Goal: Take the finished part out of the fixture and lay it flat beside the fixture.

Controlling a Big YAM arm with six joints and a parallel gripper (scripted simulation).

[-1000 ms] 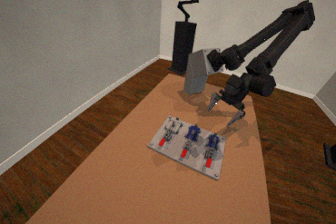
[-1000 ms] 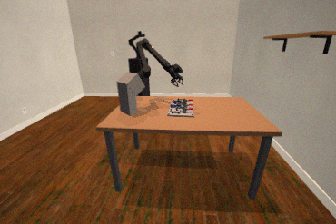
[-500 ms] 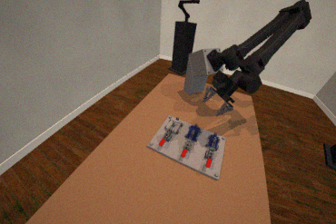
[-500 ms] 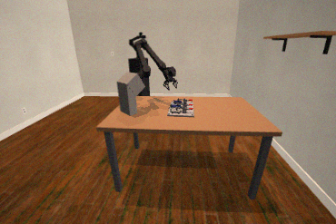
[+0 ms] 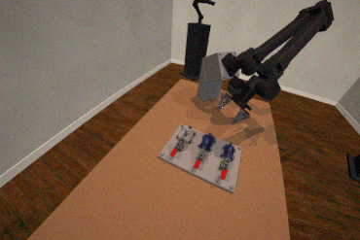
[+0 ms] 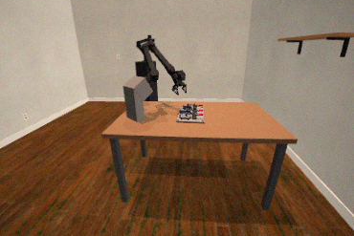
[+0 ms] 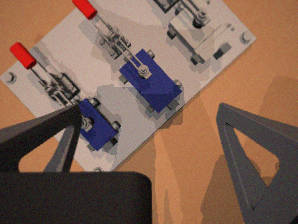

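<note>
Wrist view: the gripper [image 5: 227, 115] [image 6: 181, 93] [image 7: 149, 111] hung with its fingers wide apart and nothing between them, the fixture [image 5: 209, 174] [image 6: 191, 121] [image 7: 65, 45] spread out beyond the fingertips.
Slotted part: the pale finished part [image 5: 185, 136] [image 6: 185, 117] [image 7: 200, 37] sat in the fixture's end station, near the upper right of the wrist picture, well apart from both fingers. Its slot was too blurred to trace.
Hand to part: from the top, the open fingers were up and to the right of the part, nearer the blue side of the fixture; from the exterior, they were in the air above the fixture's level, touching neither it nor the part.
Blue blanks: the middle blank [image 5: 206, 142] [image 7: 155, 85] lay beside the part's station, and the outer blank [image 5: 226, 152] [image 7: 100, 125] held the opposite end. Each had a clamp tip over its top.
Outer blank to hand: in the wrist picture, one fingertip overlapped its edge.
Red handles: three stood in a row, the part's own handle [image 5: 173, 153] among them.
Table: the fixture lay flat on the table [image 5: 146, 203] [image 6: 239, 125] [image 7: 272, 20], near a grey stand [image 5: 210, 84] [image 6: 134, 99].
</note>
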